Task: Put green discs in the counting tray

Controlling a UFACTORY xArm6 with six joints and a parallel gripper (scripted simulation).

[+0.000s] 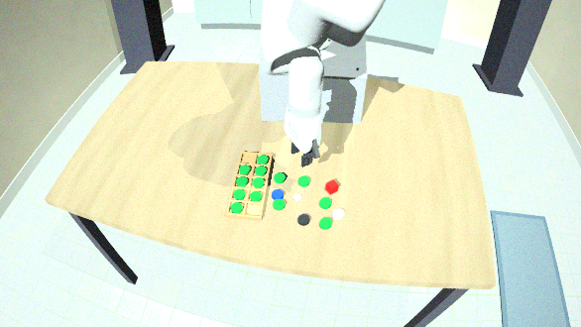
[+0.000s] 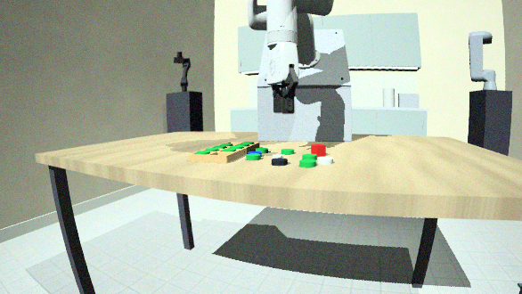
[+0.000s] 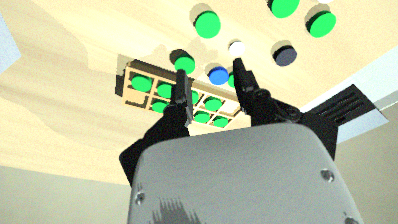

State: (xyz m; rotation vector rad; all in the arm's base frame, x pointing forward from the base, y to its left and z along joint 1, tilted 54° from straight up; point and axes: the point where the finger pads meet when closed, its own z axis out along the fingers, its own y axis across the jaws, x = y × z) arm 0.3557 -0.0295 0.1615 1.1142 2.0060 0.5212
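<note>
"How did the gripper (image 1: 306, 158) stand?"

"Fingers partly apart with nothing between them, hanging well above the wooden table (image 1: 149, 124), behind the loose pieces."

"And the counting tray (image 1: 231, 204)?"

"Left of the gripper, flat on the table. Eight green discs in its pockets; the far-left pocket and the near-right pocket were bare."

"What lay loose?"

"Five green discs to the tray's right, one (image 1: 280, 177) just beside it, plus a blue disc (image 1: 278, 194), a red hexagonal piece (image 1: 332, 186), a dark disc (image 1: 303, 219) and two white ones."
</note>
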